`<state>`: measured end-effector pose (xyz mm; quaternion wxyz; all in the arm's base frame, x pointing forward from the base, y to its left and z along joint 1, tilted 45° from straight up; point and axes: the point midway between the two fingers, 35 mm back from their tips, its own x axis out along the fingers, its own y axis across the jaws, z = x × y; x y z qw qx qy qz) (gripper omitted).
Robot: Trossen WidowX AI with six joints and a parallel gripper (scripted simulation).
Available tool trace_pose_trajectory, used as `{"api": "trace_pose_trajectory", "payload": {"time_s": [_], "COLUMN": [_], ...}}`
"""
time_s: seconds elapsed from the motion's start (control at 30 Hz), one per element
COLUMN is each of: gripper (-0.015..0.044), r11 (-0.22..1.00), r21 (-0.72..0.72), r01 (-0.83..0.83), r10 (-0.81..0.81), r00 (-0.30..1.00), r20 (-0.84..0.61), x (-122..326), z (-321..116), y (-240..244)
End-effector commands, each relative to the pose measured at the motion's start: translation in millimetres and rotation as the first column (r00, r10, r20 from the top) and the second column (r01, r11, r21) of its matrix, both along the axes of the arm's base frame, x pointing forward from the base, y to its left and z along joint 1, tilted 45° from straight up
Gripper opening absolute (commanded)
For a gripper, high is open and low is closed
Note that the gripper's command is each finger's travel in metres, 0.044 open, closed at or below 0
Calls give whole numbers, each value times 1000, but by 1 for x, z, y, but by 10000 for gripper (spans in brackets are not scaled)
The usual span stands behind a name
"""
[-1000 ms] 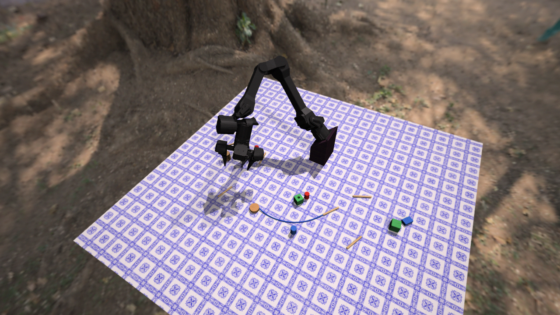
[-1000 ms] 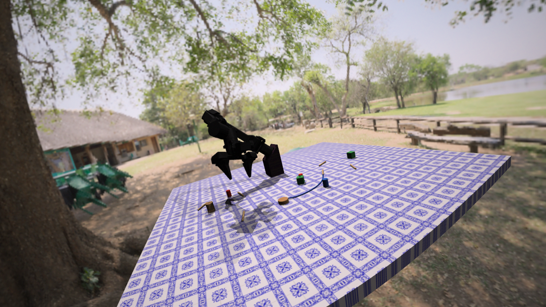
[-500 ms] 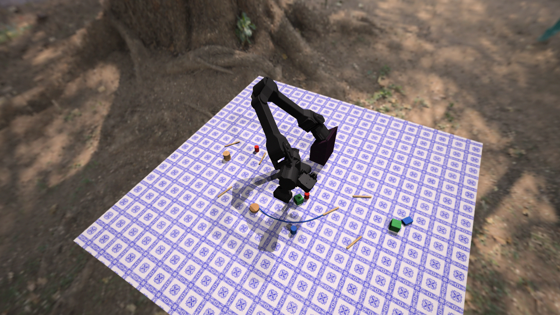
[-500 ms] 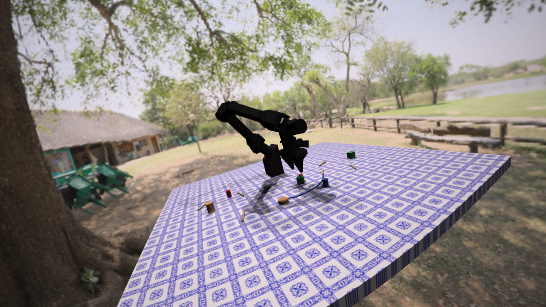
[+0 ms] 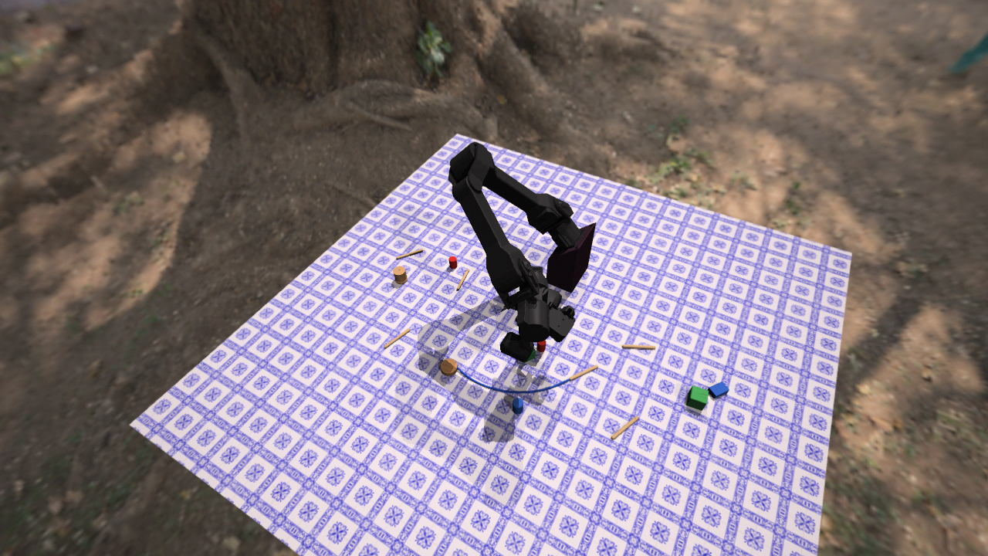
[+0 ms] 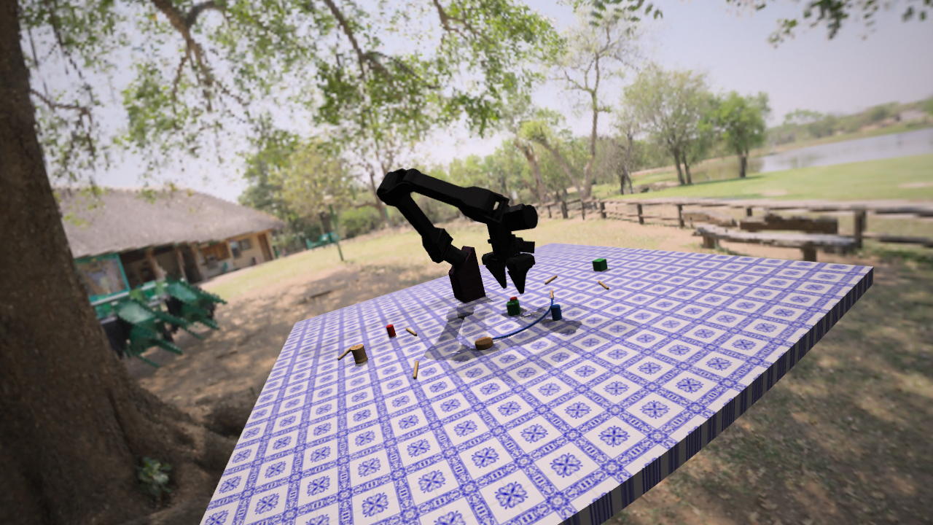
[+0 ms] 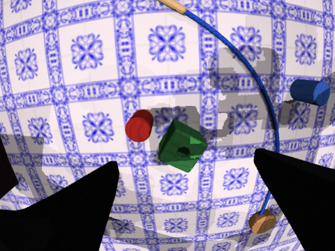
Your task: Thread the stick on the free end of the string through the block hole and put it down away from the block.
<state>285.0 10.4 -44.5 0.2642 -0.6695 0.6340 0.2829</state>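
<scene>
My gripper (image 6: 512,289) (image 7: 188,162) is open and empty, above the green block (image 6: 513,308) (image 7: 171,139). The block stands on the table and its dark hole shows in the face turned to the wrist camera. The arm hides most of the block in the top view. The round wooden button (image 5: 448,367) (image 6: 483,343) (image 7: 262,222) lies on the table. The blue string (image 5: 521,391) (image 7: 244,59) curves from it past the block, outside the hole. The stick (image 5: 584,372) (image 6: 552,294) (image 7: 172,4) on its end lies on the table, partly cut off in the wrist view.
A red cylinder (image 5: 541,346) (image 7: 139,126) stands close beside the block. A blue cylinder (image 5: 517,405) (image 6: 555,312) (image 7: 308,92) is outside the string's curve. Loose sticks lie at both sides, one (image 5: 638,347) near the string's stick. A green cube (image 5: 698,397) (image 6: 599,264) is farther right.
</scene>
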Motion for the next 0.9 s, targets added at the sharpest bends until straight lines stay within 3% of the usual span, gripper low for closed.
{"api": "trace_pose_trajectory", "payload": {"time_s": [0.0, 0.17, 0.4, 0.53, 0.87], "gripper": [440, 440, 440, 440, 440], "r11": [984, 867, 565, 379, 120], "r21": [21, 153, 461, 643, 887], "r01": [177, 475, 684, 665, 445], "r10": [-178, -487, -726, -725, -531], "r00": [968, 738, 145, -219, -726], "r20": [175, 468, 673, 653, 436], "x": [0, 0, 0, -1, -1], "z": [2, 4, 8, 10, 13], "y": [0, 1, 2, 2, 3]}}
